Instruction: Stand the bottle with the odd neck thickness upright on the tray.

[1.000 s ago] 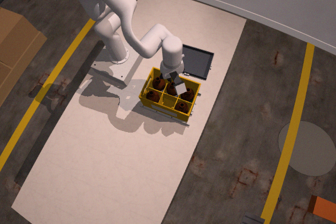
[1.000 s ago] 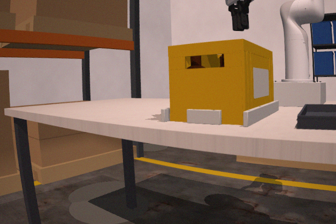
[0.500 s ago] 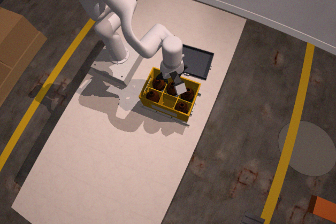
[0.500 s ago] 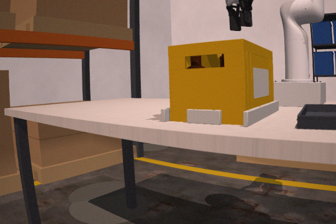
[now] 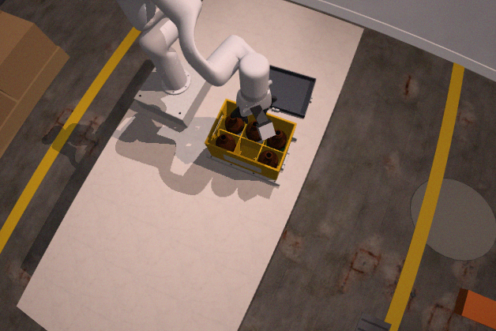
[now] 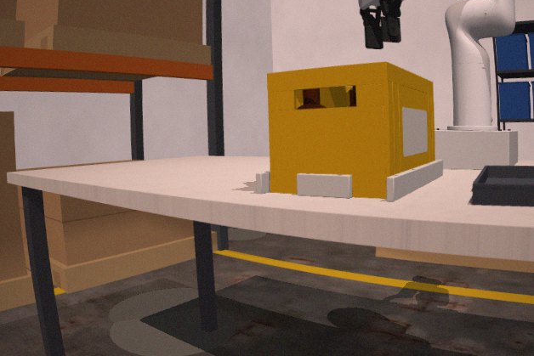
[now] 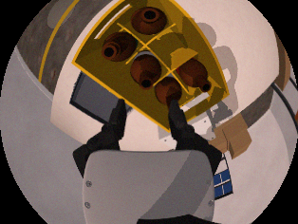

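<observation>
A yellow crate (image 5: 218,152) (image 6: 327,144) (image 7: 90,62) stands level on the table, with five brown bottles standing in its compartments. The tray-side row holds one bottle (image 5: 234,124) (image 7: 167,90) nearest the robot base, a middle one (image 5: 252,131) (image 7: 144,68) and a far one (image 5: 277,140) (image 7: 120,46). The other row holds a bottle (image 5: 225,141) (image 7: 191,71) and another (image 5: 268,158) (image 7: 149,20), with its middle compartment empty. Neck thicknesses cannot be compared reliably. The black tray (image 5: 292,92) (image 6: 504,194) (image 7: 95,95) lies flat and empty. My gripper (image 6: 383,43) (image 7: 147,106) is open and empty, above the crate's tray-side edge.
Low pale stops (image 6: 324,185) stand around the crate's foot. The tray lies close beside the crate. The robot base (image 5: 166,108) (image 6: 476,149) stands near the crate's other end. Cardboard boxes (image 5: 24,74) are off the table.
</observation>
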Robot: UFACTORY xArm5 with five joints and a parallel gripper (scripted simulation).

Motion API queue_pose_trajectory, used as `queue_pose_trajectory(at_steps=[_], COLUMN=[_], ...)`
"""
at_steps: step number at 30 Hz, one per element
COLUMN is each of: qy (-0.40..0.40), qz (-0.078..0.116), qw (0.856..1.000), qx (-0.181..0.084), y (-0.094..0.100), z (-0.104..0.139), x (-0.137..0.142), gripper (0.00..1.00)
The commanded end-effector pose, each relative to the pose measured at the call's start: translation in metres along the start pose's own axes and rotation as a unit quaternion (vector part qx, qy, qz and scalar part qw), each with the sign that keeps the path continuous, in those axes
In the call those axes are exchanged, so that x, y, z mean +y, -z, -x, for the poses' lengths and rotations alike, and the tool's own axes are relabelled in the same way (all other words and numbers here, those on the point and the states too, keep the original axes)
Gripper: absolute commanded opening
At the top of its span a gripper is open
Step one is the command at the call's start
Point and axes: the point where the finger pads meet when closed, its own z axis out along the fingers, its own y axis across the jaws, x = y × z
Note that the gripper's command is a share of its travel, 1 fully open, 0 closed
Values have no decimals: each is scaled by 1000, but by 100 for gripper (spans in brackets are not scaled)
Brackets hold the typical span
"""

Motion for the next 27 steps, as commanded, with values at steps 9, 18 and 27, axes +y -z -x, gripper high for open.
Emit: queue_pose_trajectory(at_steps=[9,18,27], qy=[0,0,0], qz=[-1,-1,-1], qw=[1000,1000,1000], qx=[2,2,2], y=[1,-3,-11], z=[-1,-1,-1], x=[-1,-1,-1], gripper=[65,65,65])
